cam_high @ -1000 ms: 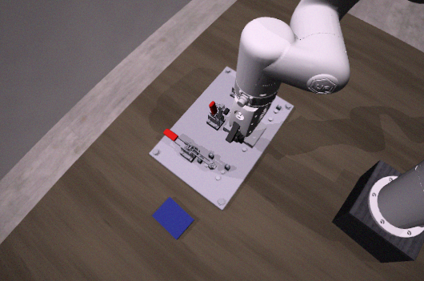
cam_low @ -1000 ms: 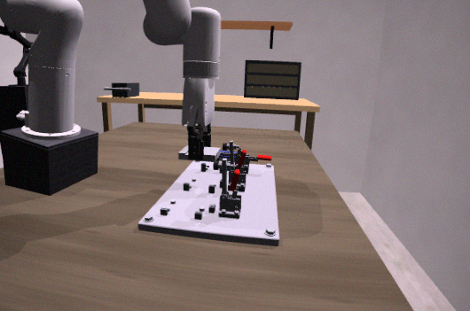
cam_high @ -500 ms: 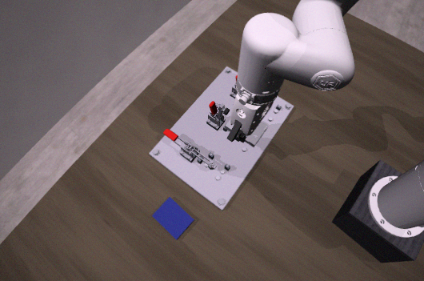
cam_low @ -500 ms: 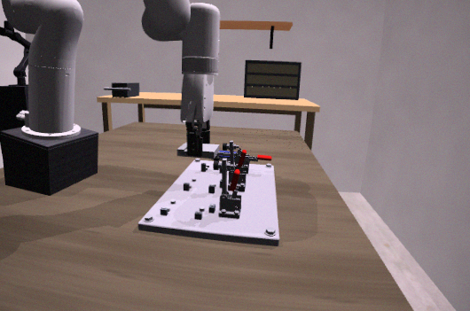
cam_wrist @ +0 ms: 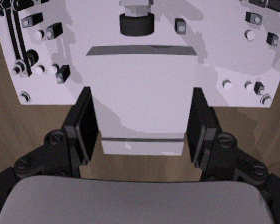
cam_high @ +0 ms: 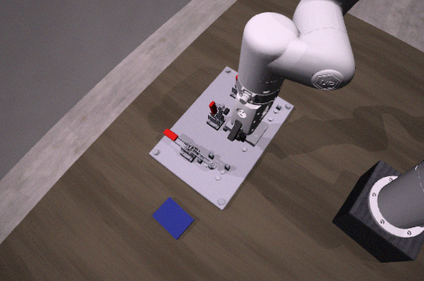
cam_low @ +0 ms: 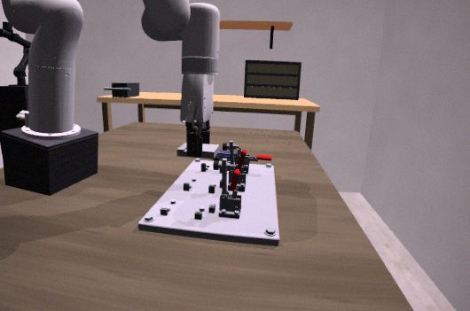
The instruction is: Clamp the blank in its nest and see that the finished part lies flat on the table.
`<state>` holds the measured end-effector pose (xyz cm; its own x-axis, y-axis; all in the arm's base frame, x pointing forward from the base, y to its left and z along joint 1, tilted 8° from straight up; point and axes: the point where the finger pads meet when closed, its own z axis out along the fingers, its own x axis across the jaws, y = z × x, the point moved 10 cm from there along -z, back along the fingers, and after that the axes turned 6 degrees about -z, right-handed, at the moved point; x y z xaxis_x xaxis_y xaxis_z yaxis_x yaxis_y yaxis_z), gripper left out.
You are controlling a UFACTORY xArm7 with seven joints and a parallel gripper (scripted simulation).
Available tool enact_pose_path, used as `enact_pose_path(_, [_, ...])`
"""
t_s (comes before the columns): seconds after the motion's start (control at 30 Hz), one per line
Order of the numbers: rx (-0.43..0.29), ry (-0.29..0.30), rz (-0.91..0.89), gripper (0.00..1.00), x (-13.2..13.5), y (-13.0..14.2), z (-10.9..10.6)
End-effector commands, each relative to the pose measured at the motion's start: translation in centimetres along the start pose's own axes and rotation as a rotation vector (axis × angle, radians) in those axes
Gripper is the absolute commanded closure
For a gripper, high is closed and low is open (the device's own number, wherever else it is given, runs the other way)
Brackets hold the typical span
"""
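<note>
Gripper clamped on the grey finished part, over the fixture plate's edge; blue blank on the table beside the plate, out of any nest; middle clamp's red handle stands up.

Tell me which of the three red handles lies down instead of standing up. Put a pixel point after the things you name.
The red handle (cam_high: 170, 134) (cam_low: 264, 158) nearest the blue blank (cam_high: 173, 218) (cam_low: 224, 151): it stretches out nearly level, while the other two handles (cam_high: 213, 107) (cam_low: 236, 180) rise steeply.
</note>
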<state>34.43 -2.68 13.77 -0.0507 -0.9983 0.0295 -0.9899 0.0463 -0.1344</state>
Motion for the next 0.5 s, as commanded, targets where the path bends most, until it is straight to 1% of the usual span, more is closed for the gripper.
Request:
enact_pose_path(0.0, [0.004, 0.000, 0.000, 1.00, 0.4, -0.1, -0.1])
enact_pose_path(0.23, [0.004, 0.000, 0.000, 1.00, 1.8, 0.1, -0.1])
enact_pose_path(0.47, [0.004, 0.000, 0.000, 1.00, 5.8, 0.5, -0.1])
